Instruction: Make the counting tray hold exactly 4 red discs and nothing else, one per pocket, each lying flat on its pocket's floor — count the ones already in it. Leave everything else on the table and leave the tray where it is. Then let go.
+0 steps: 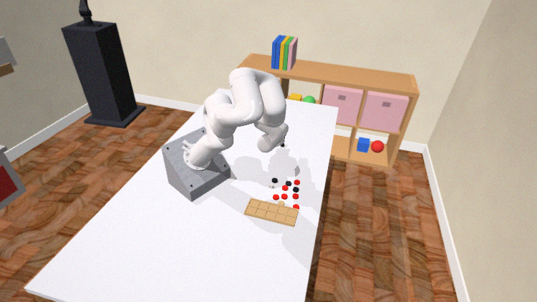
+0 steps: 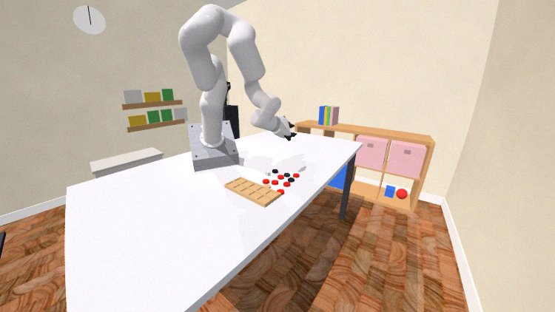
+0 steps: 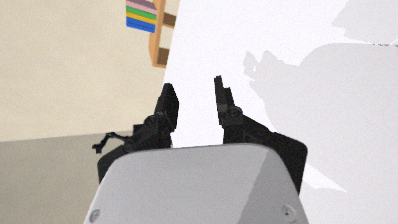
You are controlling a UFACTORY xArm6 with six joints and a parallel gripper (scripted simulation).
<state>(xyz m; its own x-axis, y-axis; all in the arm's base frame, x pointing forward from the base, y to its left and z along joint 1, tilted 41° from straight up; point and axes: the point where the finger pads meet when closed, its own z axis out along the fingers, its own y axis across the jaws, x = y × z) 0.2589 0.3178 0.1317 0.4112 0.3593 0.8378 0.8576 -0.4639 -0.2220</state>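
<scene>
The wooden counting tray point(image 1: 271, 212) lies near the table's right edge; it also shows in the exterior view point(image 2: 252, 191). Its pockets look empty of red discs. A tan disc point(image 1: 281, 202) sits at the tray's far edge; I cannot tell if it is in a pocket. Several red discs point(image 1: 284, 196) lie loose on the table just behind the tray, one point(image 1: 296, 206) close to its far right corner. Three black discs point(image 1: 288, 183) lie among them. My gripper point(image 1: 282, 144) hangs high above the table, well behind the discs. Its fingers stand half open with nothing between them.
The arm's grey base block point(image 1: 195, 169) stands left of the discs. A small pale piece point(image 1: 271, 185) lies by the black discs. The table's right edge point(image 1: 323, 195) runs close to the discs and tray. A wooden shelf unit point(image 1: 360, 112) stands beyond the table.
</scene>
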